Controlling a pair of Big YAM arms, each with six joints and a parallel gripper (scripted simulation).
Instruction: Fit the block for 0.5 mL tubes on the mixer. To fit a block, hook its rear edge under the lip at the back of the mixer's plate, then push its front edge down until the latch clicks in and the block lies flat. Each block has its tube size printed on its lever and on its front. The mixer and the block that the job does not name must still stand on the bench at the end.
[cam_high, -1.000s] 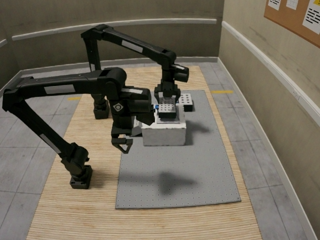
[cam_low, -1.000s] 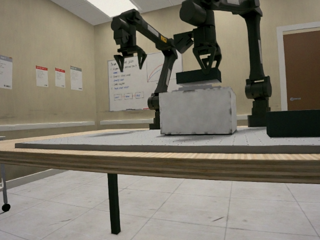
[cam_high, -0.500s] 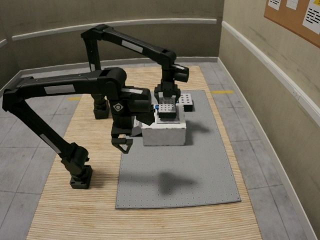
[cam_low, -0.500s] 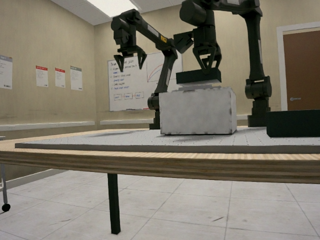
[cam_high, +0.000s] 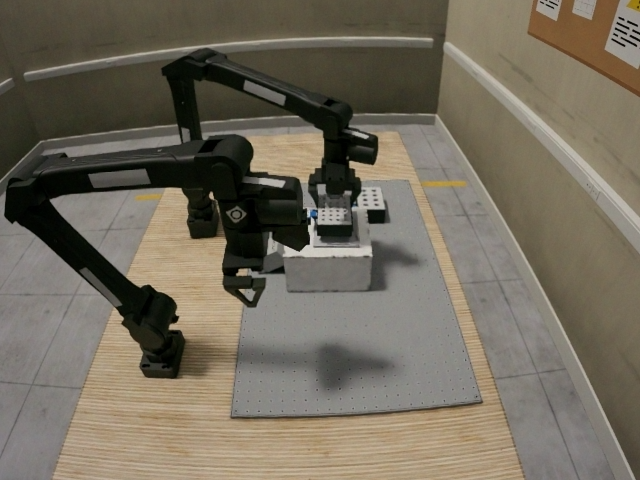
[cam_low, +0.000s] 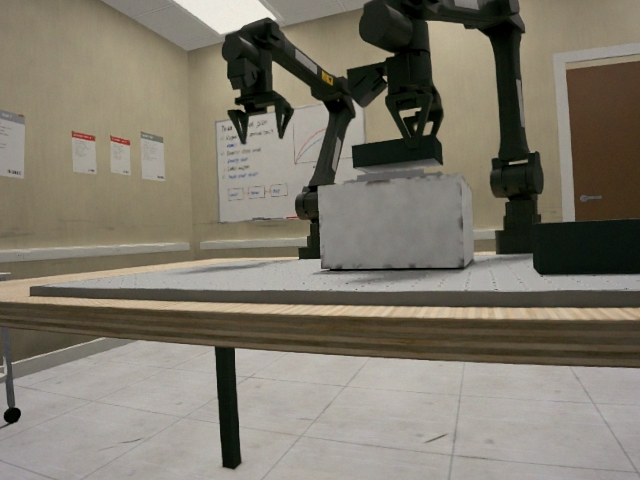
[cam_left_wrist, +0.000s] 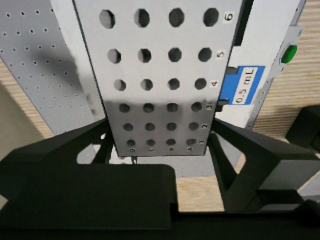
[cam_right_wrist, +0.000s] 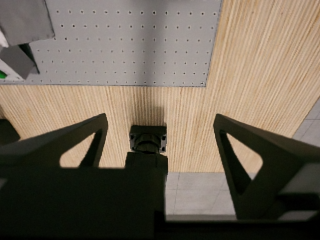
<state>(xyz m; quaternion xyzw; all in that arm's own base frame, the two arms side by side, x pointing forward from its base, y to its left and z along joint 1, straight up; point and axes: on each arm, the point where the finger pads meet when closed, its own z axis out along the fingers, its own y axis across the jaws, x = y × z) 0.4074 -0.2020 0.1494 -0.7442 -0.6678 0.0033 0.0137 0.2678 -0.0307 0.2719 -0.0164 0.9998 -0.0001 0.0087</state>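
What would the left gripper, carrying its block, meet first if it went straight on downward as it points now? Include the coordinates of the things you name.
Probably the mixer's plate (cam_high: 336, 244) (cam_low: 391, 174), directly beneath the tilted 0.5 mL block (cam_high: 334, 229) (cam_low: 387, 154) (cam_left_wrist: 160, 70); whether they already touch is unclear.

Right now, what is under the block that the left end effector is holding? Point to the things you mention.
Under the block (cam_high: 334, 227) (cam_low: 395, 153) (cam_left_wrist: 160, 70) sits the mixer (cam_high: 328, 271) (cam_low: 392, 227), its pale plate edge showing. The block covers most of the plate, so the rear lip and latch can't be seen.

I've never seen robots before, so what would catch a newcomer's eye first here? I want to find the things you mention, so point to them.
Probably the two big black arms, rising from one side of the table. One's jaws (cam_low: 413, 142) grip a dark block with a pale, hole-dotted top (cam_high: 334, 215) (cam_low: 397, 153) (cam_left_wrist: 159, 95) over a whitish box (cam_high: 328, 271) (cam_low: 390, 224); the other's (cam_low: 261, 135) (cam_right_wrist: 161, 132) hang open above the grey board (cam_high: 356, 330) (cam_low: 206, 281) (cam_right_wrist: 120, 45).
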